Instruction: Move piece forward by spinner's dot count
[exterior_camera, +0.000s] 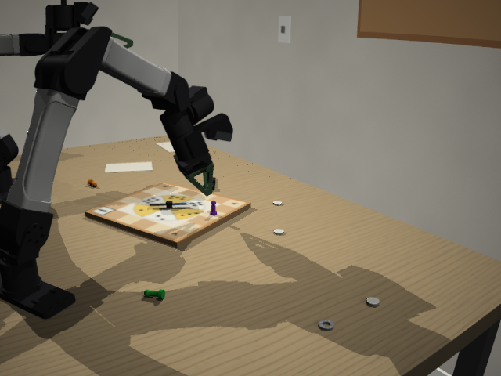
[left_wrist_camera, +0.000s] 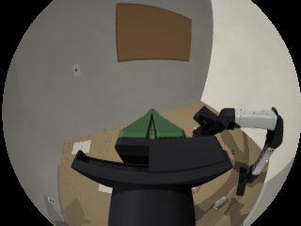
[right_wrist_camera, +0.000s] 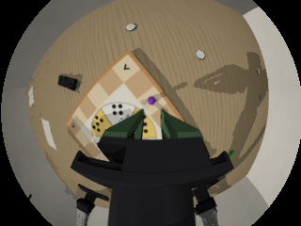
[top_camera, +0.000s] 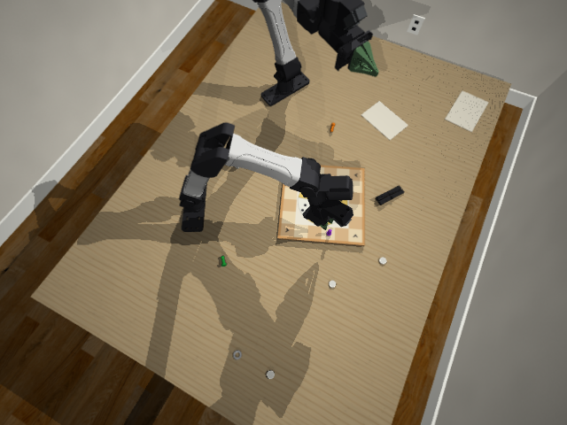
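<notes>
Purple and upright, the small playing piece [top_camera: 329,232] [exterior_camera: 213,207] [right_wrist_camera: 151,101] stands on a checkered square of the board's outer track, near one edge and between two corners. The square wooden-edged board [top_camera: 363,205] [exterior_camera: 133,230] [right_wrist_camera: 110,88] lies flat on a light wood table [top_camera: 114,283] [exterior_camera: 243,303] [right_wrist_camera: 226,28]. At its centre is a dial of yellow and white wedges with black dots, carrying a spinner [exterior_camera: 169,204] [right_wrist_camera: 121,120]. The spinner's blue end points toward a dotted white wedge on the purple piece's side; the exact count is too small to tell. Just above the board, near the piece, the right gripper [top_camera: 325,225] [exterior_camera: 208,194] [right_wrist_camera: 151,112] tilts downward, its green fingers partly open with nothing between them. Well apart from the board, the left gripper [top_camera: 376,74] [exterior_camera: 131,42] [left_wrist_camera: 151,112] is raised, its fingers closed together and holding nothing. A green pawn [top_camera: 223,261] [exterior_camera: 154,294] [left_wrist_camera: 233,152] [right_wrist_camera: 231,153] and an orange pawn [top_camera: 332,127] [exterior_camera: 91,183] lie on their sides on the table. Beside the board lies a black block [top_camera: 389,195] [exterior_camera: 214,183] [right_wrist_camera: 68,82]. Farther out are a grey ring [top_camera: 236,354] [exterior_camera: 326,324] [right_wrist_camera: 261,97] and a pale sheet of paper [top_camera: 384,119] [exterior_camera: 128,166] [left_wrist_camera: 104,188] [right_wrist_camera: 48,134].
</notes>
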